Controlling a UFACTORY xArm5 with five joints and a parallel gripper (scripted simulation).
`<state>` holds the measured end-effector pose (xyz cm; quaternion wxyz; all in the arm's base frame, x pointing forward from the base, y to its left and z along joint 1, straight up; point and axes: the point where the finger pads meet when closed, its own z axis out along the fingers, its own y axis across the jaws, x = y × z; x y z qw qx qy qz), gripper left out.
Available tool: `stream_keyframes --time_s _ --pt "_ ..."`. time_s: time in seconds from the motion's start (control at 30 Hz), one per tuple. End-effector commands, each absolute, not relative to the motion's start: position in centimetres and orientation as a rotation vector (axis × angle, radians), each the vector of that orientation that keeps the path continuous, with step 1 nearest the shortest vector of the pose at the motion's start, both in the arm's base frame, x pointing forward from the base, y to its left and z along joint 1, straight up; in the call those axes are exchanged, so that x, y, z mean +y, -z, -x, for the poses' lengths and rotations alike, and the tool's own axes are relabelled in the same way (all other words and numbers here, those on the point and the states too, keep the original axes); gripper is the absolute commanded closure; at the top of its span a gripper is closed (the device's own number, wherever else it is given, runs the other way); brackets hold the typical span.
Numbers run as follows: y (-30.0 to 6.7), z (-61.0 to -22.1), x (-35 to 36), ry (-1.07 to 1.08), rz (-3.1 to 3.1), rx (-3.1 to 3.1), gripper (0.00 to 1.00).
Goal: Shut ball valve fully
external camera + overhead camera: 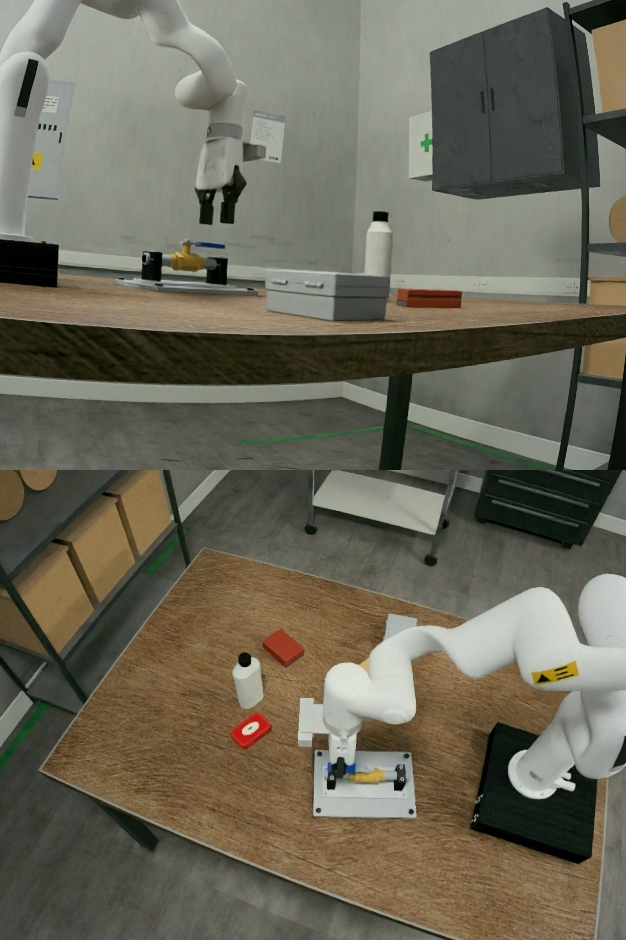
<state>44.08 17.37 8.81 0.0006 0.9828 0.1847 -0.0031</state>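
Note:
The ball valve (368,776) has a yellow brass body held between two black clamps on a grey plate (364,783) on the wooden table. Its blue lever handle (208,244) lies along the pipe, pointing away from the robot base. In the overhead view the handle (329,767) is partly hidden under my fingers. My gripper (216,214) is open and empty. It points straight down and hovers a little above the free end of the blue handle, touching nothing. In the overhead view the gripper (339,768) is right over the valve's left end.
A white bottle with a black cap (247,680), a red block (283,647) and a red box with a white mark (250,730) stand left of the valve. A grey case (326,293) sits near the table's far edge, and a black pedestal (535,793) carries the arm's base.

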Motion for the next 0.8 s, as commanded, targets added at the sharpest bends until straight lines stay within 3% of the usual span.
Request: stream_keyframes --time_s 0.0,0.77 --pt "-8.0 -44.2 17.4 0.003 -3.087 0.58 0.31" --pt "-6.0 -44.3 17.4 0.003 -3.087 0.58 0.31"
